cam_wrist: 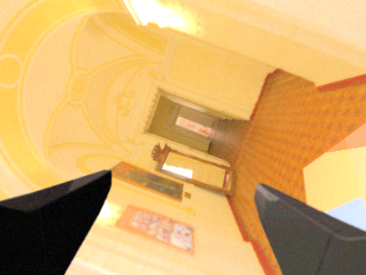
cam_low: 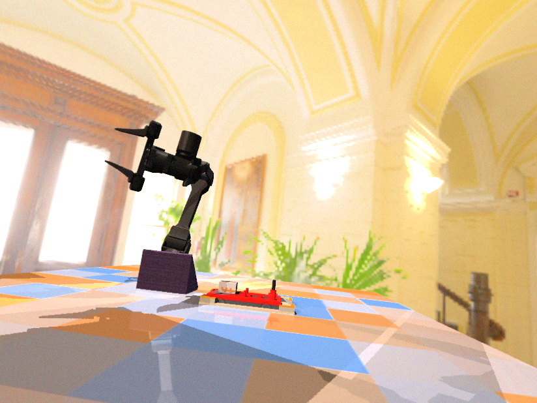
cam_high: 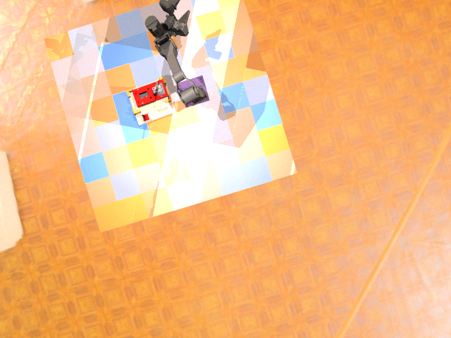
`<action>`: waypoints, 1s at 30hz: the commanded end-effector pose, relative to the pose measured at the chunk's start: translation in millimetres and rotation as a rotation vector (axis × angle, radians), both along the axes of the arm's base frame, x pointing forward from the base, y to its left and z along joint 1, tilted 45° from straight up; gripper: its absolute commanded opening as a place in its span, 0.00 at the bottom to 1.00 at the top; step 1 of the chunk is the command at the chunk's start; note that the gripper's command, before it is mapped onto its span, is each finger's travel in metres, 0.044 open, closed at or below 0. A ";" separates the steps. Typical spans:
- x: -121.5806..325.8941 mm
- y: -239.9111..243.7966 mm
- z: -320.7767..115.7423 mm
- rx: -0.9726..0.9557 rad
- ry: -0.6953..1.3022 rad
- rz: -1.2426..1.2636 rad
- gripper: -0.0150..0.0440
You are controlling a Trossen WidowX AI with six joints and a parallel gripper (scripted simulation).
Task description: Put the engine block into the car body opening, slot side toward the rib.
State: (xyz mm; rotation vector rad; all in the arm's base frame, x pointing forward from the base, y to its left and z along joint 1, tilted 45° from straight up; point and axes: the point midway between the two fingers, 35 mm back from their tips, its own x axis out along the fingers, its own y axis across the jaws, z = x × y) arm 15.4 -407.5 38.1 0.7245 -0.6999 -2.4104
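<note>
The car body (cam_high: 150, 110) (cam_low: 286, 308) is a low white and yellow base with a red deck, lying beside the arm's base. A small grey-white block (cam_high: 158, 88) (cam_low: 228, 286), which looks like the engine block, sits at one end of the red deck and stands above it. The views are too small to tell its slot side, the rib or how deep it sits. My gripper (cam_high: 184, 6) (cam_low: 110, 145) (cam_wrist: 184, 184) is wide open and empty, high up and well away from the car body, pointing sideways.
The arm stands on a purple block (cam_high: 203, 82) (cam_low: 164, 270) close beside the car body. A thin black post (cam_low: 273, 285) rises from the car body. Everything stands on a patchwork-coloured table top (cam_high: 138, 152) (cam_low: 299, 342). The wrist view shows mostly walls and floor between the fingers.
</note>
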 end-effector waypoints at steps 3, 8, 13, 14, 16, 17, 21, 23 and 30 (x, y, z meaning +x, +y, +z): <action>1.9 -0.1 -1.3 0.018 0.005 0.013 1.00; 16.0 -0.1 -11.0 0.150 0.039 0.111 1.00; 30.7 1.5 -20.9 0.283 0.076 0.217 1.00; 33.6 2.1 -22.9 0.310 0.083 0.238 1.00; 39.4 3.4 -26.9 0.362 0.099 0.281 1.00; 42.3 4.1 -28.8 0.388 0.106 0.303 1.00; 53.9 7.8 -36.6 0.490 0.137 0.392 1.00; 59.7 9.9 -40.5 0.540 0.153 0.437 1.00; 79.8 19.1 -53.8 0.712 0.209 0.600 1.00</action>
